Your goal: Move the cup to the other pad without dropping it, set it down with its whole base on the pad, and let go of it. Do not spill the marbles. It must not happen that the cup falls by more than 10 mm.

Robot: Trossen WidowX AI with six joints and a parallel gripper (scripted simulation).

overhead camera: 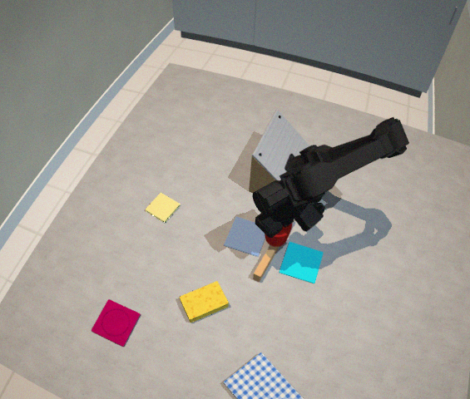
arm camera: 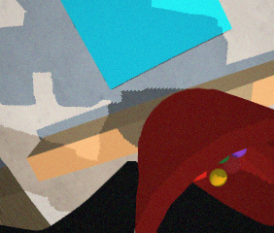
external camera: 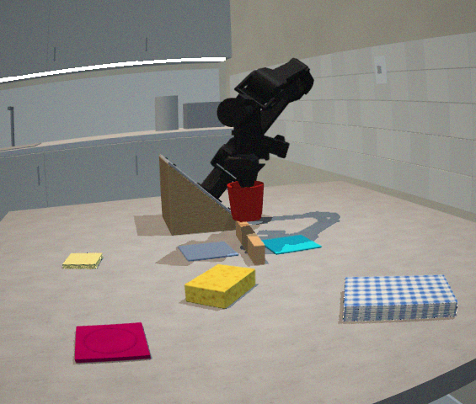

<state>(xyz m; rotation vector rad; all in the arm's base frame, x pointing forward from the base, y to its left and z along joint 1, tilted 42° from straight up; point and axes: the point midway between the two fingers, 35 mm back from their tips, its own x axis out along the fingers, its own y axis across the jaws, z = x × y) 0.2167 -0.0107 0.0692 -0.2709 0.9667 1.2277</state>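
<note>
1. The red cup (external camera: 245,201) hangs upright in the air near the middle of the counter, over the wooden bar (overhead camera: 264,265), between the grey-blue pad (overhead camera: 244,235) and the cyan pad (overhead camera: 301,262).
2. In the wrist view, marbles (arm camera: 219,178) lie inside the cup: a yellow one, with red, green and purple ones beside it.
3. The gripper (external camera: 243,173) is clenched on the cup's rim, coming down on it from above; the black arm slopes up and back toward the far right corner of the counter.
4. The wooden bar lies flat between the two pads, and the cup's shadow falls across it.
5. A wooden wedge with a grey sloped face (external camera: 185,204) stands just behind the cup, toward the far edge.
6. Nearer the front edge lie a yellow sponge (external camera: 220,284), a magenta pad (external camera: 111,342) toward the front left corner, and a blue checked cloth stack (external camera: 398,296) toward the front right.
7. A small pale yellow pad (external camera: 82,259) lies toward the left edge.
</note>
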